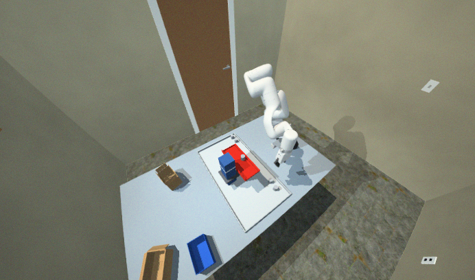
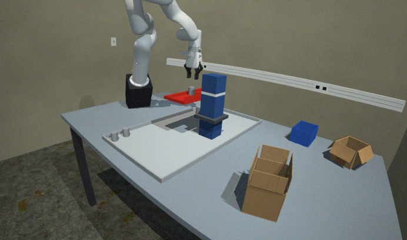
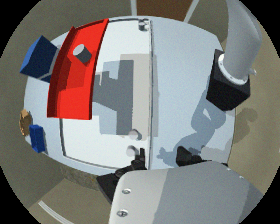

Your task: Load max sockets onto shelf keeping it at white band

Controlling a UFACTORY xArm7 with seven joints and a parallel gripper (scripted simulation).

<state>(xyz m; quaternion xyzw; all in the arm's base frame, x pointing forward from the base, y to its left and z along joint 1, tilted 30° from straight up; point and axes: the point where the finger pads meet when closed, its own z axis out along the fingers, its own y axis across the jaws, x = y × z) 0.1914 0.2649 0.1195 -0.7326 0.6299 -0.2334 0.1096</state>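
Pincer (image 1: 276,162) (image 2: 192,78) (image 3: 160,155) partly apart, nothing in it | next, likely: nearby pair of sockets (image 1: 271,180) (image 2: 197,110) (image 3: 134,134) | come straight down, grip one, lift clear of red shelf (image 1: 250,170) (image 2: 176,99) (image 3: 73,106)

dim room, hard shadows, wrist view fisheye-curved

Arm (image 1: 271,101) (image 2: 141,52) (image 3: 242,37): smooth white, rounded tubular links
Base block (image 2: 128,101) (image 3: 230,100): black, boxy
Collar (image 2: 139,85) (image 3: 229,76): white ring, small dark dots
Hand (image 1: 277,164) (image 2: 192,78) (image 3: 160,155): white body, black angular fingers (image 2: 188,73)
Screws (image 3: 126,191): two, round, metallic, towards seven o'clock in the wrist view, on a pale casing (image 3: 141,197)
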